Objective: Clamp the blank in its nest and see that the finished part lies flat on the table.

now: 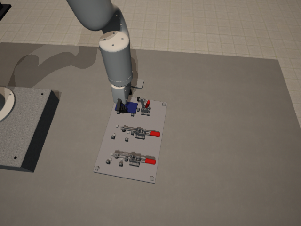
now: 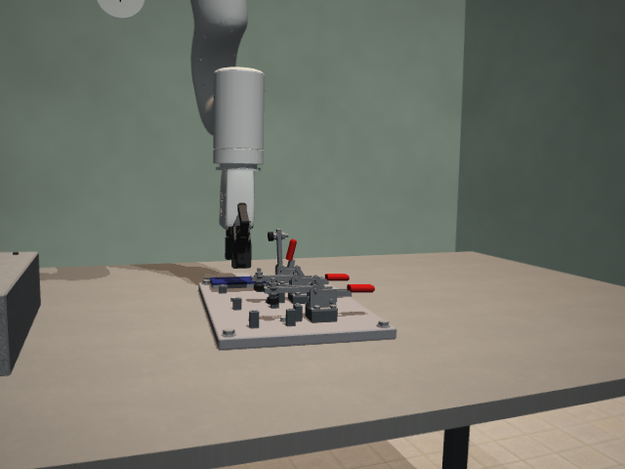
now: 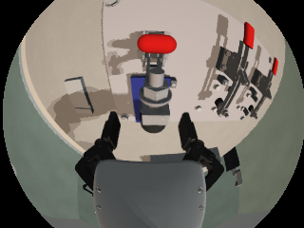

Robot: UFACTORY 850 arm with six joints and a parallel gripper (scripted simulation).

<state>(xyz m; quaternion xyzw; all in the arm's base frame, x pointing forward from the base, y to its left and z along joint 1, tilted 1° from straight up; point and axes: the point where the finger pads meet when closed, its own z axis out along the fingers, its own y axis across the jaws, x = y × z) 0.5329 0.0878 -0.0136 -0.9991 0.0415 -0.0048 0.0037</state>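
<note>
The blue blank (image 1: 131, 107) (image 2: 229, 280) (image 3: 136, 100) lies in the far nest and looks flat. Close contact with its pads, stop block and side blocks cannot be made out. That nest's clamp is open: its arm (image 2: 278, 249) stands up and its red handle (image 1: 147, 103) (image 2: 291, 249) (image 3: 157, 44) is raised. My gripper (image 1: 123, 111) (image 2: 241, 265) (image 3: 149, 118) is open and empty, above the blank. The grey finished part (image 1: 138, 84) (image 3: 76, 94) lies on the table behind the base plate, partly hidden by the arm in the top view; its slot cannot be made out.
The base plate (image 1: 155, 119) (image 2: 303, 339) also bears two empty nests. Their clamps have red handles, the middle one (image 1: 154, 133) (image 2: 336, 277) and the near one (image 1: 150, 161) (image 2: 360, 288), lying low. A thick speckled block (image 1: 21, 126) (image 2: 18, 303) stands to the left.
</note>
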